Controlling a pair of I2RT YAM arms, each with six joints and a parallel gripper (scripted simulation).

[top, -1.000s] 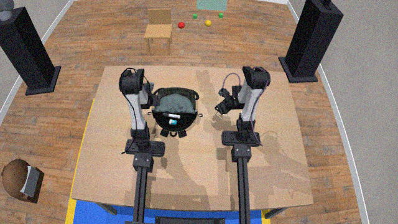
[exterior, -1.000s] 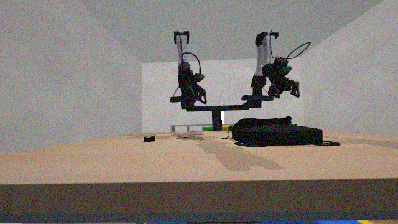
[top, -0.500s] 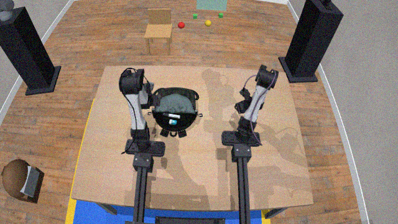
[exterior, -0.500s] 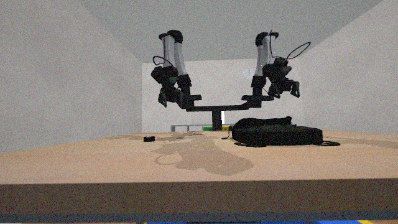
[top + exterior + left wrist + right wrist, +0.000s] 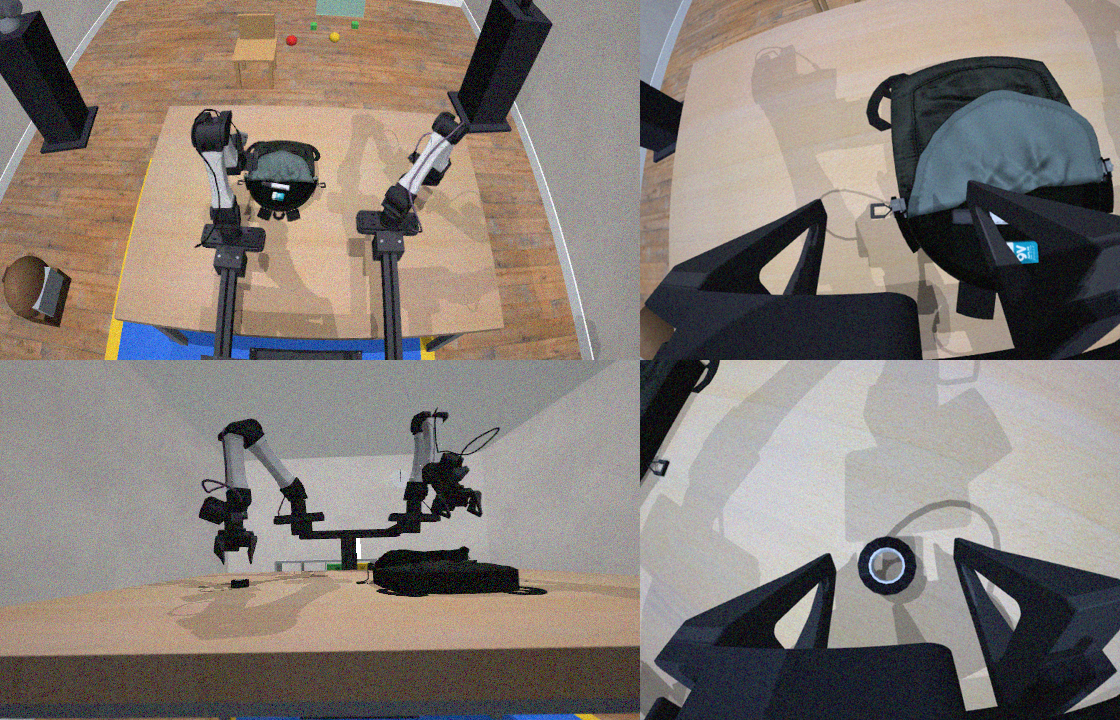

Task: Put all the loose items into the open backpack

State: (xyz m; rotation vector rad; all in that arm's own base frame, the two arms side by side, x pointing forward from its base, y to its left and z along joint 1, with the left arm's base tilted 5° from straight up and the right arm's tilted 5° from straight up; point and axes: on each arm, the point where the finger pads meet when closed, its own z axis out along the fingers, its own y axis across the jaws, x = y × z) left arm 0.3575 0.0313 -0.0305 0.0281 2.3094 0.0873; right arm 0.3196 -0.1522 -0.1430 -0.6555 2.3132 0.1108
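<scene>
The backpack (image 5: 285,145) (image 5: 445,577) (image 5: 942,88) (image 5: 663,410) lies on the table, its grey-green flap (image 5: 282,167) (image 5: 1008,143) folded back from the opening. A white marker (image 5: 277,186) (image 5: 998,218) and a blue 9V battery (image 5: 278,196) (image 5: 1028,251) lie inside. A black ring-shaped item with a pale inner rim (image 5: 240,583) (image 5: 886,589) lies on the table. My right gripper (image 5: 237,561) (image 5: 892,555) is open and points down above this ring, which shows between its fingertips. My left gripper (image 5: 462,514) (image 5: 893,199) is open and empty, high beside the backpack.
The wooden table (image 5: 175,280) carries the backpack left of its middle in the top view. A zip pull or buckle (image 5: 877,211) (image 5: 659,467) sticks out from each side of the backpack. A chair (image 5: 255,49) stands beyond the table.
</scene>
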